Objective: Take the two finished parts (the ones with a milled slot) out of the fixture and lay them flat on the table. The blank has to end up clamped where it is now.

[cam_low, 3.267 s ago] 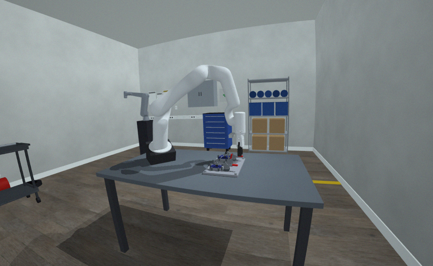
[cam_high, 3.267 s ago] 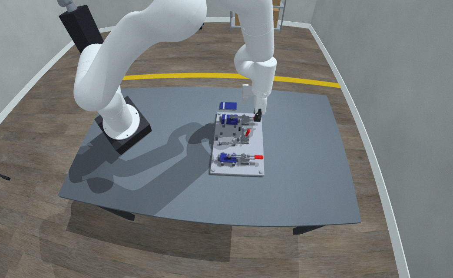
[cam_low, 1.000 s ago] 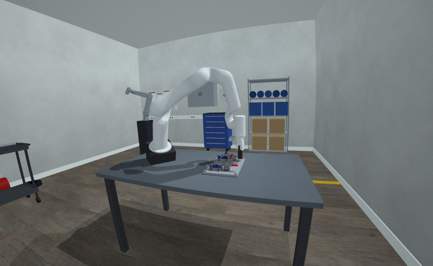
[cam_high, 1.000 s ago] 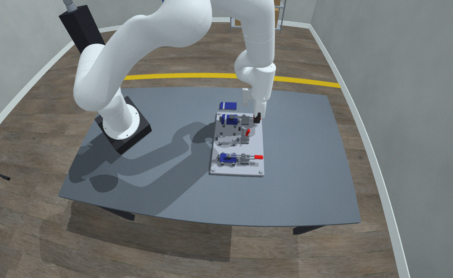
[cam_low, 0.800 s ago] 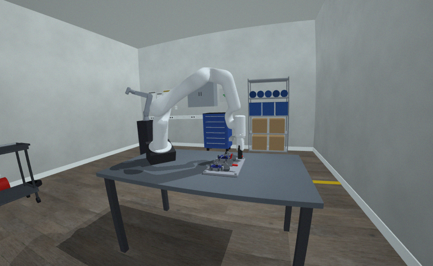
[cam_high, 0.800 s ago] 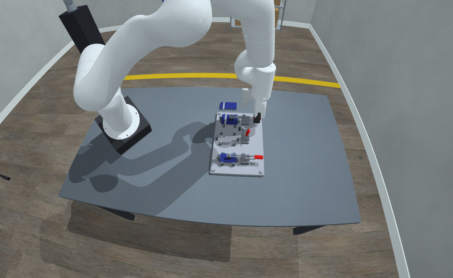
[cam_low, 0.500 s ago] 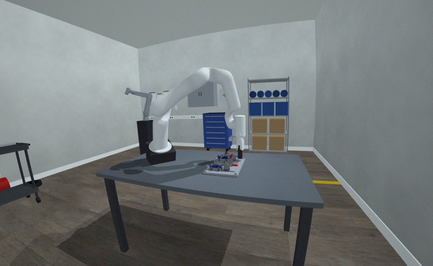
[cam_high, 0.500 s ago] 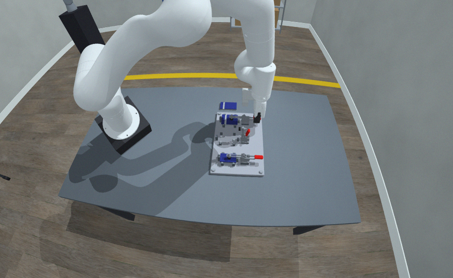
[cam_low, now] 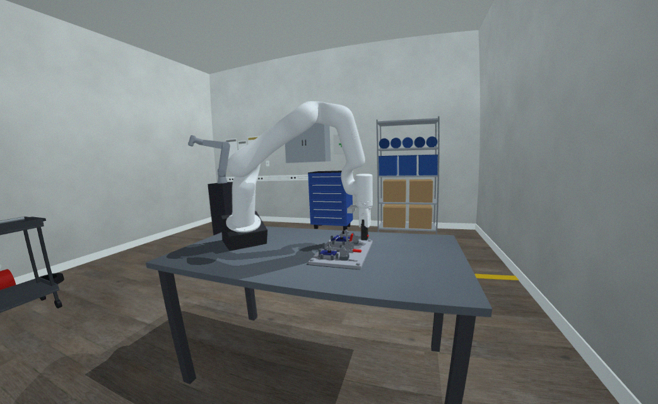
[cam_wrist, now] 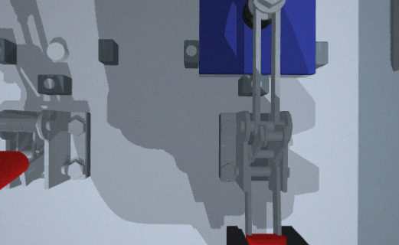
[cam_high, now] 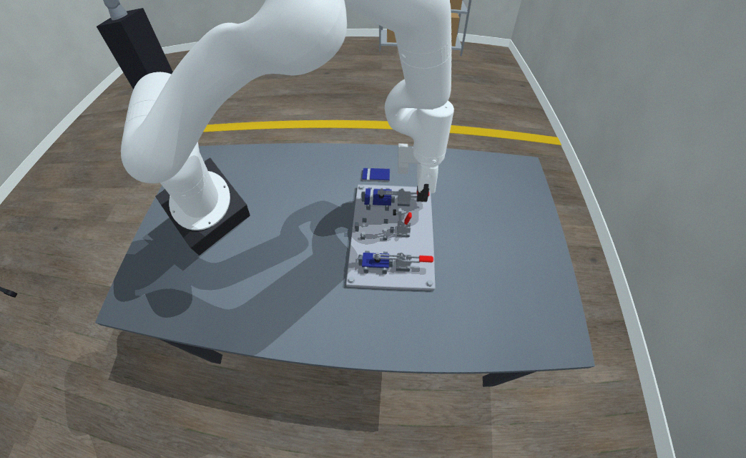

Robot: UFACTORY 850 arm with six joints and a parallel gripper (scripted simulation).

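A light fixture plate (cam_high: pixel 390 238) lies on the grey table with three toggle clamps in a row. My gripper (cam_high: pixel 423 193) is shut on the red handle (cam_wrist: pixel 266 240) of the far clamp (cam_wrist: pixel 255 149), whose arm presses down on a blue part (cam_wrist: pixel 257 38). The middle station (cam_high: pixel 378 225) holds no part, and its clamp's red handle (cam_high: pixel 407 217) stands raised; it also shows in the wrist view (cam_wrist: pixel 1 170). The near clamp's red handle (cam_high: pixel 425 258) lies flat, with a blue part (cam_high: pixel 374 260) under its arm. A blue part with a white slot (cam_high: pixel 376 173) lies flat on the table behind the plate.
The arm's black base (cam_high: pixel 202 213) sits on the table's left side. Small grey locating blocks (cam_wrist: pixel 108 51) stick up from the plate around the stations. A shelf (cam_low: pixel 407 173) and a blue cabinet (cam_low: pixel 326 198) stand by the far wall.
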